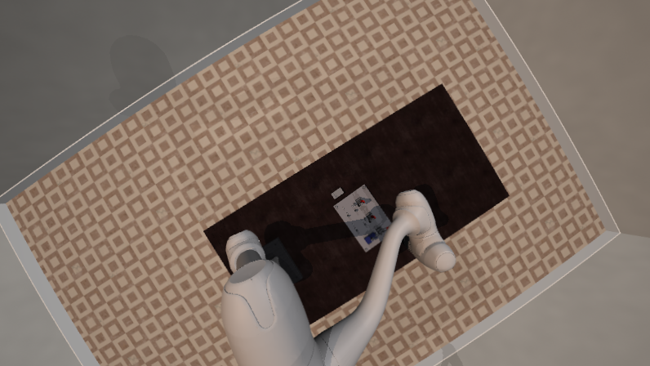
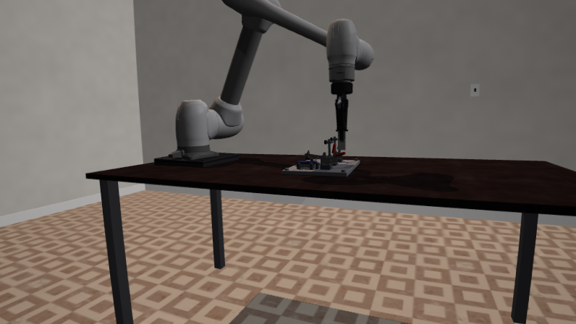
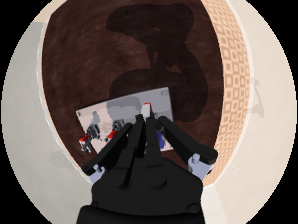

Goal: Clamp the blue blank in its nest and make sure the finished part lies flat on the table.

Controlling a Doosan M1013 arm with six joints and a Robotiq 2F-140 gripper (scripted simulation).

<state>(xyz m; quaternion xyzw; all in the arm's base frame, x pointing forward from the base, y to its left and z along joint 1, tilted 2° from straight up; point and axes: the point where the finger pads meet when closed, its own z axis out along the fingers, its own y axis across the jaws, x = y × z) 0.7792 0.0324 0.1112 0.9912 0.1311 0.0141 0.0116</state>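
The blue blank [image 1: 370,238] [image 2: 307,162] [image 3: 160,140] lies in the nest at one end of the fixture plate [image 1: 341,207] [image 2: 351,166] [image 3: 100,115]. The bar of its clamp reaches over it, near level. That clamp's red handle [image 2: 340,153] slants low; whether it is locked, and the exact seating of the blank, are too small to tell. My gripper [image 2: 341,145] [image 3: 147,109] is shut and empty, just above that handle. In the wrist view the fingers hide most of the clamp. The finished part [image 1: 336,193] lies on the table beside the plate's far end; its slot is not visible.
Two other clamps stand on the plate, with red handles [image 1: 362,201] [image 1: 372,216]; one handle [image 2: 333,147] stands upright. The dark table [image 1: 436,136] carries the plate and the arm's base [image 2: 189,158]. The arm's shadow falls over part of the plate.
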